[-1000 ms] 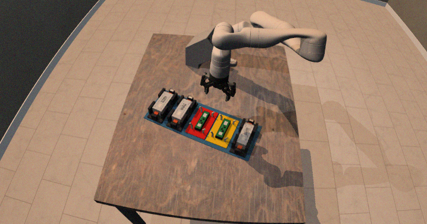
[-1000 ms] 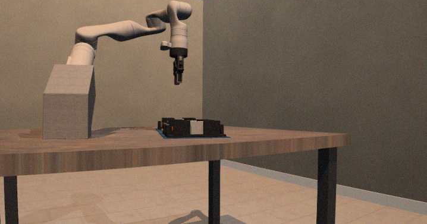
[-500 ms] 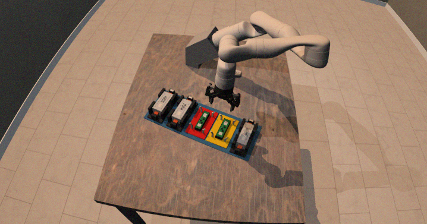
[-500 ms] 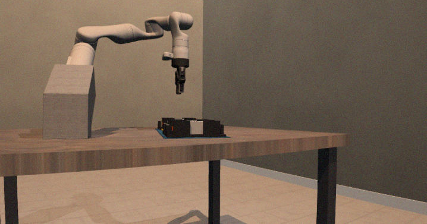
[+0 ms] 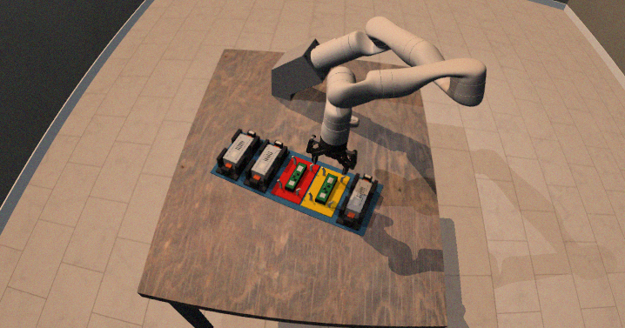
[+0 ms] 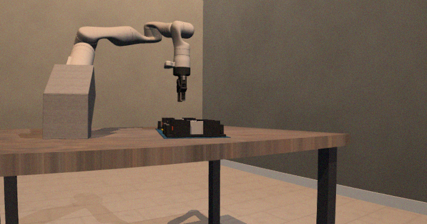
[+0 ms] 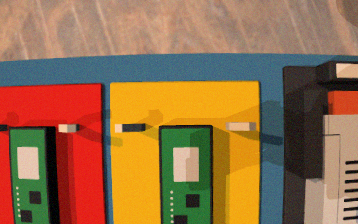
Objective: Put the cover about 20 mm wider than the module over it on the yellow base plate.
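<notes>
Your claw hangs wide open and empty; all three covers await, the yellow-plate module uncovered.

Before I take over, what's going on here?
The arm's gripper hangs open and empty above the blue board. Nothing is being handled. All three covers sit in their dark holders. The module on the yellow plate is uncovered, so the placing is not yet done.
</notes>
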Controlling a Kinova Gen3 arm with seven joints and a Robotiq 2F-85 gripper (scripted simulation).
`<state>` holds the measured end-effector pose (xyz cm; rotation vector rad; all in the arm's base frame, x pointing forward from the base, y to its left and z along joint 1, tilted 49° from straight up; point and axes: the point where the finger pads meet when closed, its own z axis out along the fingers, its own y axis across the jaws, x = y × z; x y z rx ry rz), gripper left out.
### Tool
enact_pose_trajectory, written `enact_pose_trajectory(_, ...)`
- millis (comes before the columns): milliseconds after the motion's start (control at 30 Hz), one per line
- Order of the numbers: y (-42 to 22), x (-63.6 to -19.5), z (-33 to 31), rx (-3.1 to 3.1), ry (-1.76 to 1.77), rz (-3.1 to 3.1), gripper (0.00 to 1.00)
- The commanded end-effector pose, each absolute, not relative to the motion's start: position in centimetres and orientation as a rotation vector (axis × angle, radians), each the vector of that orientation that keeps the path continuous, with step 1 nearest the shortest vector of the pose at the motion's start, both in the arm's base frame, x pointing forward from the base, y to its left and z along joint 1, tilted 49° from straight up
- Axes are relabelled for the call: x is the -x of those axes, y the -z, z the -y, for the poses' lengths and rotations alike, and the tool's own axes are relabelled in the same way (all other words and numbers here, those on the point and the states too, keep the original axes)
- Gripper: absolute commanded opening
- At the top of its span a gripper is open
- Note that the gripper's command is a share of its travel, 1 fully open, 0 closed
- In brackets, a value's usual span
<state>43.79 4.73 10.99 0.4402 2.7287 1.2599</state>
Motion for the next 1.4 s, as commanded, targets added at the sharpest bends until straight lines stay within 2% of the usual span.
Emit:
enact_pose_trajectory(0,-10.91,-44.59,-5.88,-0.441,-1.258,-2.728,1.00)
enact_pose_trajectory(1367,-10.96,-44.23,-5.28,-0.441,-1.258,-2.727,1.00)
